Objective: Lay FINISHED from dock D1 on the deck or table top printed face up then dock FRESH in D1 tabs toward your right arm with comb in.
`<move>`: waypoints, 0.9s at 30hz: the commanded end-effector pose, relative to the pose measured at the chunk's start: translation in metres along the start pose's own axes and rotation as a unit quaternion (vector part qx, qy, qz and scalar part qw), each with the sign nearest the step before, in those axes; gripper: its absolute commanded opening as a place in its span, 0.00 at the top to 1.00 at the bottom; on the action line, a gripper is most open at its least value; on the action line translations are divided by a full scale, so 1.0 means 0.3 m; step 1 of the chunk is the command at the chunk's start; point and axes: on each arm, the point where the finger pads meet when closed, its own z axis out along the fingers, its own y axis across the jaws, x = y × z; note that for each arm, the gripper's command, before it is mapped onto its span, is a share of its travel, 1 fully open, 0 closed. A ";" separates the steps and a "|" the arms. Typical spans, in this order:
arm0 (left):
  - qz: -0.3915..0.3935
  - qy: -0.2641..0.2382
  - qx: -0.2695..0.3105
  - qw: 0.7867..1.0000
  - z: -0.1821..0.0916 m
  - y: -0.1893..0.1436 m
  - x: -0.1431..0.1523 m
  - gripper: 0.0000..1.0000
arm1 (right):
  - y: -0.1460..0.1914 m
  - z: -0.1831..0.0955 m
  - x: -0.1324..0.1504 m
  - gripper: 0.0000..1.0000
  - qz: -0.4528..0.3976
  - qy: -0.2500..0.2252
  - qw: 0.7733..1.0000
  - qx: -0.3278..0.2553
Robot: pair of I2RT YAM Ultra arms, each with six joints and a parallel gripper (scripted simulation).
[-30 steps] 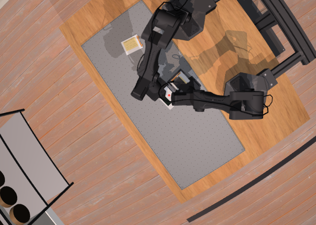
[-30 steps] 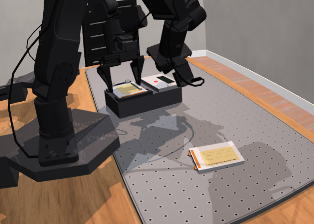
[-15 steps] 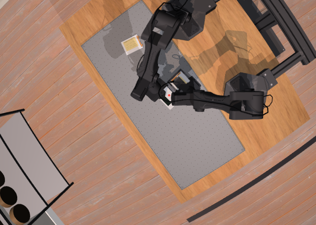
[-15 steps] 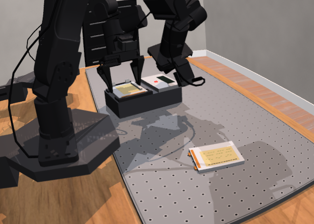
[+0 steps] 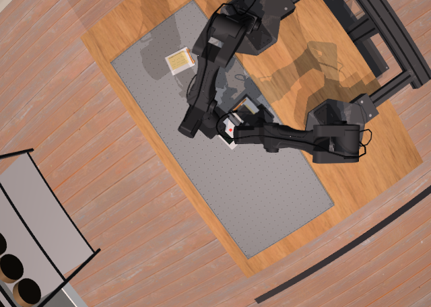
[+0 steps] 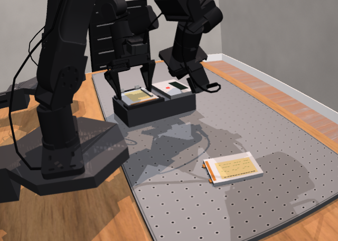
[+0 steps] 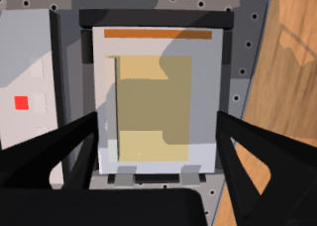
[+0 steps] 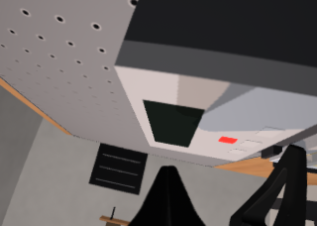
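Observation:
FRESH (image 6: pixel 136 95) (image 7: pixel 154 107) lies in the bay of dock D1 (image 6: pixel 161 109) (image 7: pixel 156 19), its copper strip at the end nearer the right arm. The tabs are hidden. Its white comb (image 7: pixel 112 137) stands along one side of the gel. Two spring hooks (image 7: pixel 125 178) (image 7: pixel 190 176) reach over the opposite edge. I cannot tell whether every corner is fully down. My left gripper (image 6: pixel 134 94) (image 7: pixel 158 119) is shut on FRESH across its two sides. My right gripper (image 6: pixel 197 89) (image 8: pixel 168 174) is shut and empty beside the dock's display end. FINISHED (image 5: pixel 180 61) (image 6: pixel 237 168) lies flat on the deck, printed face up.
The dock's white panel with a dark display (image 6: pixel 178 87) (image 8: pixel 173 124) and a red mark (image 7: pixel 21 102) (image 8: pixel 228 140) adjoins the bay. Both arms reach in close together over the dock. The perforated deck (image 5: pixel 264 192) has a wooden table border (image 5: pixel 243 267).

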 end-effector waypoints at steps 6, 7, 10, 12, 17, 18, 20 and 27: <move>0.001 -0.006 -0.004 1.000 -0.005 0.008 -0.013 1.00 | 0.023 -0.002 0.005 1.00 -0.004 0.001 1.000 -0.005; 0.001 -0.006 -0.004 1.000 -0.005 0.008 -0.013 1.00 | 0.023 -0.002 0.005 1.00 -0.004 0.001 1.000 -0.005; 0.001 -0.006 -0.004 1.000 -0.005 0.008 -0.013 1.00 | 0.023 -0.002 0.005 1.00 -0.004 0.001 1.000 -0.005; 0.001 -0.006 -0.004 1.000 -0.005 0.008 -0.013 1.00 | 0.023 -0.002 0.005 1.00 -0.004 0.001 1.000 -0.005; 0.001 -0.006 -0.004 1.000 -0.005 0.008 -0.013 1.00 | 0.023 -0.002 0.005 1.00 -0.004 0.001 1.000 -0.005; 0.001 -0.006 -0.004 1.000 -0.005 0.008 -0.013 1.00 | 0.023 -0.002 0.005 1.00 -0.004 0.001 1.000 -0.005; 0.001 -0.006 -0.004 1.000 -0.005 0.008 -0.013 1.00 | 0.023 -0.002 0.005 1.00 -0.004 0.001 1.000 -0.005; 0.001 -0.006 -0.004 1.000 -0.005 0.008 -0.013 1.00 | 0.014 0.003 0.000 1.00 -0.002 0.000 1.000 -0.002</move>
